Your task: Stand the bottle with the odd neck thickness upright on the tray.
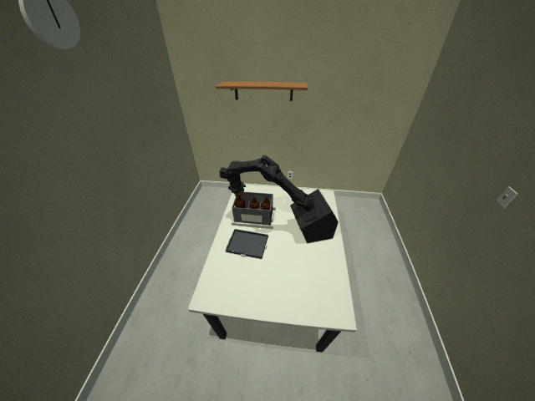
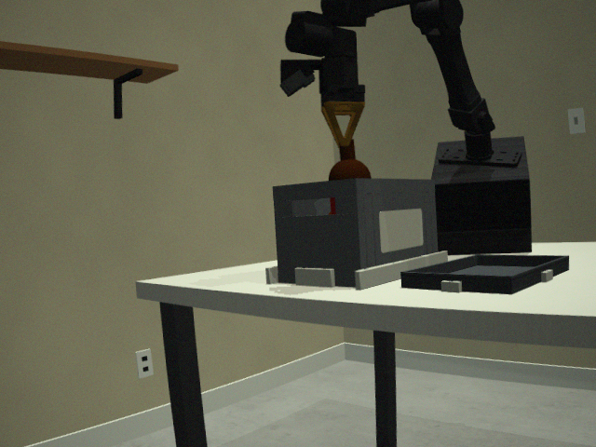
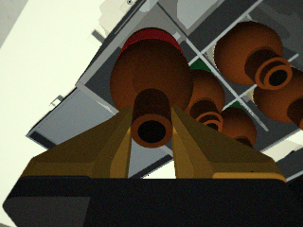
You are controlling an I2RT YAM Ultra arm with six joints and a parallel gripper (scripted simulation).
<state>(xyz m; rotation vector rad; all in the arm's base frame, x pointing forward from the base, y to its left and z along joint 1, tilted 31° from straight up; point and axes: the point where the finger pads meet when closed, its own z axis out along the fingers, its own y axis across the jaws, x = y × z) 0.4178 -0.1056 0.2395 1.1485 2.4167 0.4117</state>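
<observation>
Exterior view, left to right: wall shelf (image 2: 87, 63), then the crate (image 2: 353, 231) on the worktop (image 2: 307, 300), then the tray (image 2: 483, 273) low and flat to its right, arm base behind. The hand (image 2: 345, 144) hangs straight down over the crate's far-left corner cell, fingers pinching the neck of the held bottle (image 2: 349, 169) just under the opening. Bottle's shoulder shows above the crate rim, body mostly down in the cell; red band visible through the crate's side window. Long axis is vertical, in line with the hand, so the bottle hangs directly below the grip. Wrist view: the other bottles (image 3: 248, 49) stand in neighbouring cells to the right, rims ringed, close to the held one. Key relation: tray sits on the near side of the crate in the top view, well apart from the held bottle's cell, with the crate wall between. Judgement: bottle likely needs more straight-up lift to clear the rim before any sideways travel; dragging early could shift the loose crate.
</observation>
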